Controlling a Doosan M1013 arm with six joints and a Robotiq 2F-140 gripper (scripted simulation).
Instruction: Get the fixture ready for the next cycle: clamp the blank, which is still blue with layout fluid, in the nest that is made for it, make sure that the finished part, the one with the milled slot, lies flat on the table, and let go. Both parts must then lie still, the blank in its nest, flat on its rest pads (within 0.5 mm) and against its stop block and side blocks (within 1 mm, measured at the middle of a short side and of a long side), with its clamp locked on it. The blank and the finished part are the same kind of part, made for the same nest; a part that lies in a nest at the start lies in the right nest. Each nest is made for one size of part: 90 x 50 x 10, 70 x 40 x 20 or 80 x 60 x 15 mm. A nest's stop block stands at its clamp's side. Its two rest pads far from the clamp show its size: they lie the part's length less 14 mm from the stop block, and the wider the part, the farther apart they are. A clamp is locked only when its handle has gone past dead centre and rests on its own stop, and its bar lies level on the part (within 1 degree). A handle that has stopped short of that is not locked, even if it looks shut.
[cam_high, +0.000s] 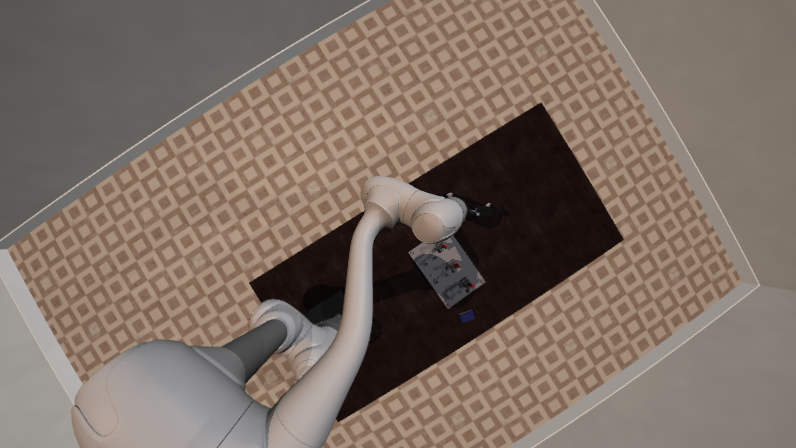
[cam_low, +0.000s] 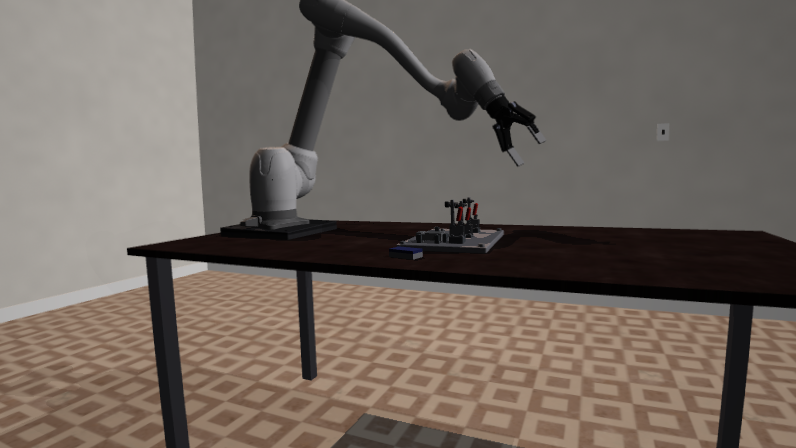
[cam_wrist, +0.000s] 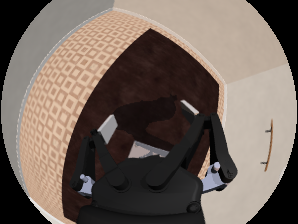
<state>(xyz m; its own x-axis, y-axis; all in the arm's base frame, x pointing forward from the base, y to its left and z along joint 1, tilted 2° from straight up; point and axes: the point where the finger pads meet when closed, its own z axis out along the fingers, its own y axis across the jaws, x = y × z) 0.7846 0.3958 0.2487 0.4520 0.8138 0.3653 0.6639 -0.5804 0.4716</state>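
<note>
We hold our black two-finger gripper (cam_low: 529, 150) (cam_wrist: 147, 113) wide open above the dark brown rectangular table (cam_high: 557, 183) (cam_low: 640, 256) (cam_wrist: 150, 65), gripping nothing.

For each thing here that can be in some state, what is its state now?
Gripper: open, in the air above the table.
Blue block: flat on the table, outside the fixture.
Red clamp handles: all three upright.
Fixture plate: flat on the table.

Dark brown table (cam_high: 545, 183) (cam_low: 612, 256) (cam_wrist: 165, 65), grey fixture plate (cam_high: 477, 279) (cam_low: 445, 245) (cam_wrist: 141, 149), blue-topped blank (cam_high: 466, 316) (cam_low: 406, 253) just beside it
</note>
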